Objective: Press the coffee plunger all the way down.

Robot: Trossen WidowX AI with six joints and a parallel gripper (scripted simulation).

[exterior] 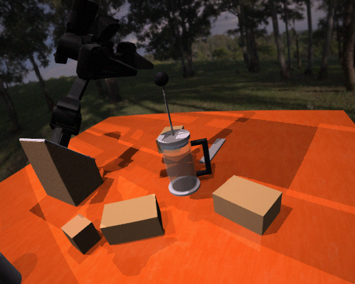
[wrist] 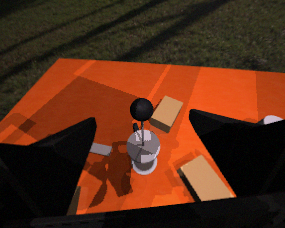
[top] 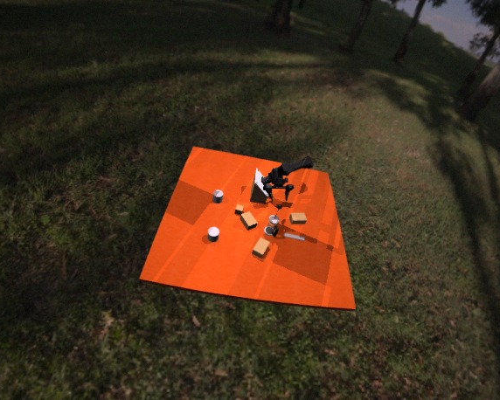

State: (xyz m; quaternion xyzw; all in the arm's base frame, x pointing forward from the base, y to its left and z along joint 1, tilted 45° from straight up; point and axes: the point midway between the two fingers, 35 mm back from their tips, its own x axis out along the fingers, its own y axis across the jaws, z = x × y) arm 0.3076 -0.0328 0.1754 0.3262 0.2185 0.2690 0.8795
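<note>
The coffee press (top: 274, 224) (exterior: 179, 161) (wrist: 143, 146) stands upright on the orange table, with its black handle (exterior: 208, 159) to the right in the exterior view. The plunger rod (exterior: 167, 108) stands far out of the lid, topped by a round black knob (top: 279, 206) (exterior: 161, 79) (wrist: 141, 109). My gripper (top: 279, 199) (exterior: 144, 70) (wrist: 143, 117) is open and empty. It is tilted, with its fingertips pointing toward the knob. In the exterior view they are just left of the knob and slightly higher. In the wrist view the knob appears between the spread fingers, apart from both.
Tan blocks (top: 248, 220) (top: 260, 247) (top: 298, 217) (exterior: 246, 201) (wrist: 205, 177) surround the press. A smaller block (top: 239, 209) (exterior: 81, 229), a wedge (top: 260, 192) (exterior: 62, 170), a pale flat strip (top: 295, 237) (exterior: 213, 150) (wrist: 101, 149) and two grey cans (top: 218, 196) (top: 213, 234) also stand or lie on the table.
</note>
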